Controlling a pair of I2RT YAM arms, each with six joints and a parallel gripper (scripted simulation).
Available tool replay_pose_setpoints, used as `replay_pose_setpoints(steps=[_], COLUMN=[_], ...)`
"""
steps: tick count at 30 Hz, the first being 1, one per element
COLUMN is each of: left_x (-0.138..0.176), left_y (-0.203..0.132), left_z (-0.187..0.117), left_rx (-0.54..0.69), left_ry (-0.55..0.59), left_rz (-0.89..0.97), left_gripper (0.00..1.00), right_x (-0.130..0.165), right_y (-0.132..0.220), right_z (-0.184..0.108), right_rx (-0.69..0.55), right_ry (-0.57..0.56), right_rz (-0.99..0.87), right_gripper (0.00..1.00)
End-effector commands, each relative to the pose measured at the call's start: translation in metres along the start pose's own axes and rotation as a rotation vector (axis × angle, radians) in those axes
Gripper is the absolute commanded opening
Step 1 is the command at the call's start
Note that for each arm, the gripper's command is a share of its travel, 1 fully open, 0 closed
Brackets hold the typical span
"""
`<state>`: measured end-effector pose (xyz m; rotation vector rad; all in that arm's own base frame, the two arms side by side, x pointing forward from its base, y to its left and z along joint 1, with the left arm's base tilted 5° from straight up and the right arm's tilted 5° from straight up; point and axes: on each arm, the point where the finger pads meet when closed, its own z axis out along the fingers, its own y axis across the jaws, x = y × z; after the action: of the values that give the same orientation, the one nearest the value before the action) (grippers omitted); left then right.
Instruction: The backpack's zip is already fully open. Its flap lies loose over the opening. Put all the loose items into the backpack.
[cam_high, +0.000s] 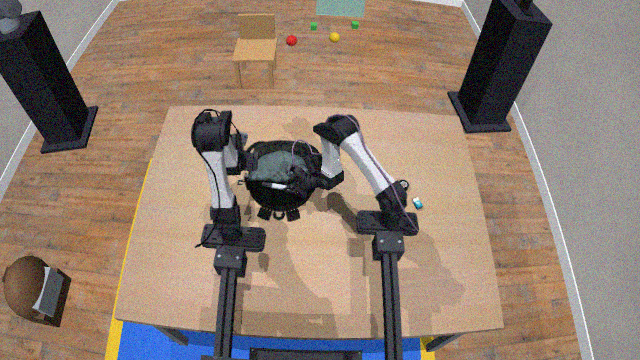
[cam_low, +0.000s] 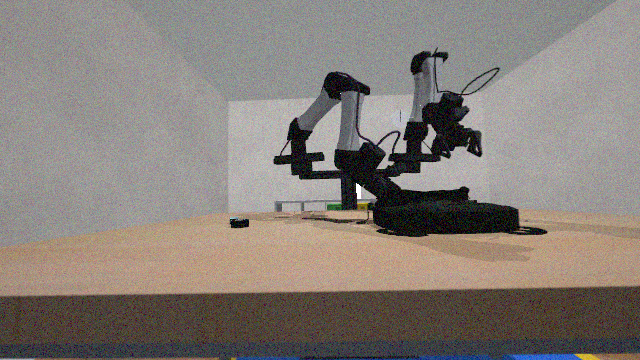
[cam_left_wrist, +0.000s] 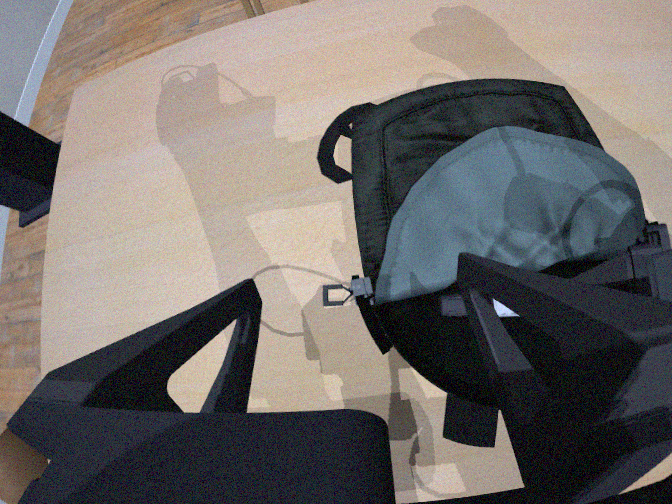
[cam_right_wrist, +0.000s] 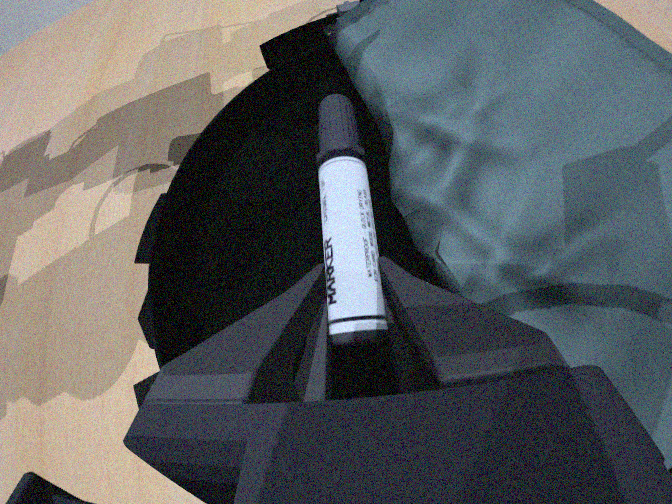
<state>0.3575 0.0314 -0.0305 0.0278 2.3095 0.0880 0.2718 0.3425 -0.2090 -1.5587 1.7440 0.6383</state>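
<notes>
jaws on our right gripper (cam_high: 296, 172) (cam_left_wrist: 564, 268) (cam_right_wrist: 352, 265) are pinched around the marker (cam_high: 277, 185) (cam_left_wrist: 504, 308) (cam_right_wrist: 351, 233), one finger on each side near its tail end. our left gripper (cam_high: 249, 162) (cam_low: 462, 150) (cam_left_wrist: 355, 279) has its jaws wide, nothing between them, up in the air at about nine o'clock of the backpack (cam_high: 280, 201) (cam_low: 450, 219) (cam_left_wrist: 374, 189) (cam_right_wrist: 244, 189) as we look from the top.

so in the right wrist view we've got the marker's dark cap pointing to twelve o'clock, with the word "marker" readable on the white label. it's over the black opening, and we can't really tell how deep it sits. the teal flap (cam_high: 272, 167) (cam_left_wrist: 488, 206) (cam_right_wrist: 490, 137) is bunched up right beside it, on the three o'clock side in that same view.

backpack's lying on the table (cam_high: 310, 300) (cam_low: 150, 262) (cam_left_wrist: 135, 244) (cam_right_wrist: 65, 336). we've also got a small blue thing (cam_high: 417, 203) (cam_low: 239, 223) outside it, well apart, between three and four o'clock from the top; too small for us to say what it is. way off toward twelve, there's a chair (cam_high: 255, 49) on the floor, with a red ball (cam_high: 291, 40) just past it at three o'clock.
</notes>
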Motion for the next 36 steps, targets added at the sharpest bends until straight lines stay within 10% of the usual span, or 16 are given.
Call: replay_pose_setpoints(steps=[1, 36], left_x=[-0.008, -0.008], left_y=[0.000, 0.000], left_z=[-0.002, -0.002], left_rx=[0.009, 0.009], left_ry=[-0.025, -0.025], left_rz=[0.006, 0.006], left_gripper=[0.90, 0.90], right_x=[0.009, -0.024], right_y=[0.002, -0.007], right_z=[0.007, -0.005], right_rx=[-0.006, 0.013], right_ry=[0.026, -0.027], right_rz=[0.013, -0.017], right_gripper=[0.15, 0.37])
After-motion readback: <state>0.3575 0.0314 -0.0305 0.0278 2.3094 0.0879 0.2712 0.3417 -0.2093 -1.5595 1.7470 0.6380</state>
